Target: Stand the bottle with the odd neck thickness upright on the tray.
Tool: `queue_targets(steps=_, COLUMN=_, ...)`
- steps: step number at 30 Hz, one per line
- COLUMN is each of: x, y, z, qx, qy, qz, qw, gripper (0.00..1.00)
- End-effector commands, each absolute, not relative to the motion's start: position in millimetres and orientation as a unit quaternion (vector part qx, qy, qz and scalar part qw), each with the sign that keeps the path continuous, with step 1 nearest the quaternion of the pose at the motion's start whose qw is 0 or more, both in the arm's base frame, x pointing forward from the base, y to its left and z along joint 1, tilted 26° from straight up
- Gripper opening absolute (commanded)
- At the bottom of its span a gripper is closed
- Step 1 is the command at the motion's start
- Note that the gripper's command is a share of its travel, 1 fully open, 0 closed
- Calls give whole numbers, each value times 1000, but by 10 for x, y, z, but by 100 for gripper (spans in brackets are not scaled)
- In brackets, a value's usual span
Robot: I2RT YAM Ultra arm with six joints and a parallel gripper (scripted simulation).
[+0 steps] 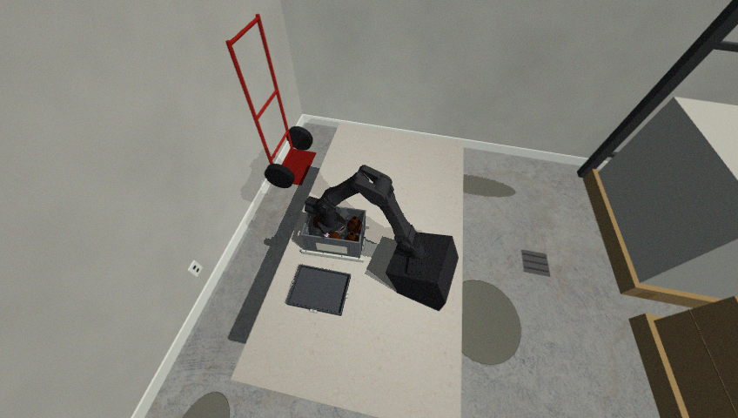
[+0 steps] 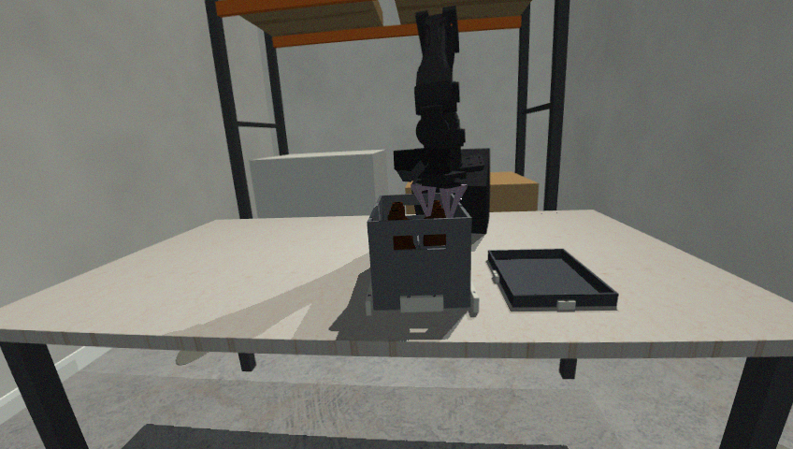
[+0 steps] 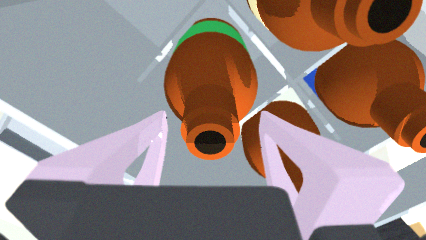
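Note:
The grey crate point(image 2: 418, 258) stands on the table and holds several brown bottles. It also shows in the overhead view point(image 1: 333, 232). In the wrist view a brown bottle with a green label point(image 3: 210, 100) stands in its cell, with its opening between my two pale fingers. My gripper point(image 3: 213, 119) is open around that neck, and there is a gap on each side. Other brown bottles point(image 3: 370, 90) stand to the right in the crate. The black tray point(image 2: 548, 278) lies empty to the right of the crate; it also shows in the overhead view point(image 1: 318, 288).
The arm's black base point(image 1: 421, 269) stands beside the crate. A metal rack with boxes point(image 2: 383, 33) stands behind the table. A red hand truck point(image 1: 274, 118) leans on the wall.

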State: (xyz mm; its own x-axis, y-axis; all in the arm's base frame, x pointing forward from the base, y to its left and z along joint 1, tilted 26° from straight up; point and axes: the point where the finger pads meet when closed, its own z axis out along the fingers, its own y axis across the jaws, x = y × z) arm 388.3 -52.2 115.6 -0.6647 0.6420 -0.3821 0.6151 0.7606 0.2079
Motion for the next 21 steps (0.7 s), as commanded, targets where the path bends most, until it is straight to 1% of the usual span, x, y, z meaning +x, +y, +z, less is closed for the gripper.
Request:
queue_targets(steps=1, x=3897, y=-475, z=1163, qx=338, qy=913, qz=38, qw=225, gripper=61)
queue_targets(steps=15, x=3896, y=-475, z=1168, qx=338, qy=913, qz=38, qw=226, gripper=61)
queue_targets(steps=21, x=3912, y=-468, z=1357, qx=336, qy=910, qz=41, qw=238, gripper=61)
